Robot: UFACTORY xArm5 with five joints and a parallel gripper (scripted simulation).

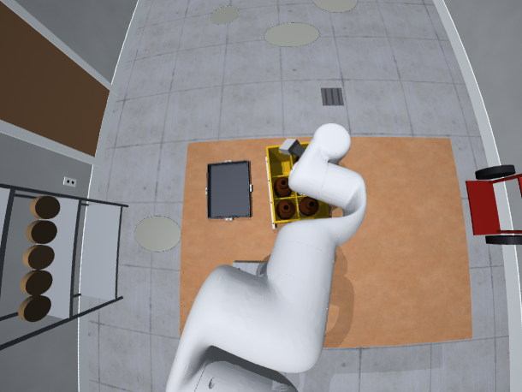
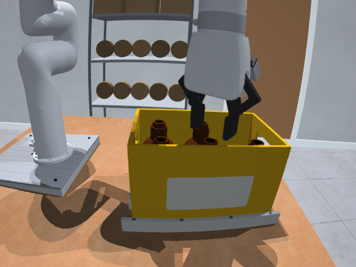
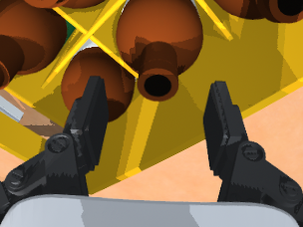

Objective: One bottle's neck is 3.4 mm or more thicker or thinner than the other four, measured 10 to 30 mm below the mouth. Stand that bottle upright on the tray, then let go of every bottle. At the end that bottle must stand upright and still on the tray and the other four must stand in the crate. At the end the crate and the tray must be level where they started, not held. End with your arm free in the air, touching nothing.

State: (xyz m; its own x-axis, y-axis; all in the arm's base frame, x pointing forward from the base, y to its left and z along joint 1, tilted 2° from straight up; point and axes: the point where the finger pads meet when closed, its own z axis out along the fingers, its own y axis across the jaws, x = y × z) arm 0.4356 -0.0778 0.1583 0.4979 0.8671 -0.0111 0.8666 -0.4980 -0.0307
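The yellow crate [image 1: 269, 171] [image 2: 146, 181] stands on the table with brown bottles upright in it; three bottles [image 1: 282, 188] [image 1: 286, 210] [image 1: 308, 206] show from above, and several necks [image 2: 159, 129] [image 2: 201, 134] show in the exterior view. My gripper [image 2: 212, 133] [image 3: 156, 98] is open and empty, pointing down with its fingertips inside the crate's top. In the wrist view one bottle [image 3: 159, 27] has its mouth between the open fingers, touching neither. Another bottle [image 3: 95, 67] lies partly behind the left finger. The dark tray [image 1: 228, 188] holds nothing. The arm hides part of the crate in the top view.
The tray is left of the crate in the top view, with a gap of table [image 1: 259, 240] between them. Grey rails [image 2: 204, 225] run along the crate's foot. Crate walls and dividers [image 3: 102, 50] surround the fingers. The arm's base plate [image 2: 49, 175] stands on the table.
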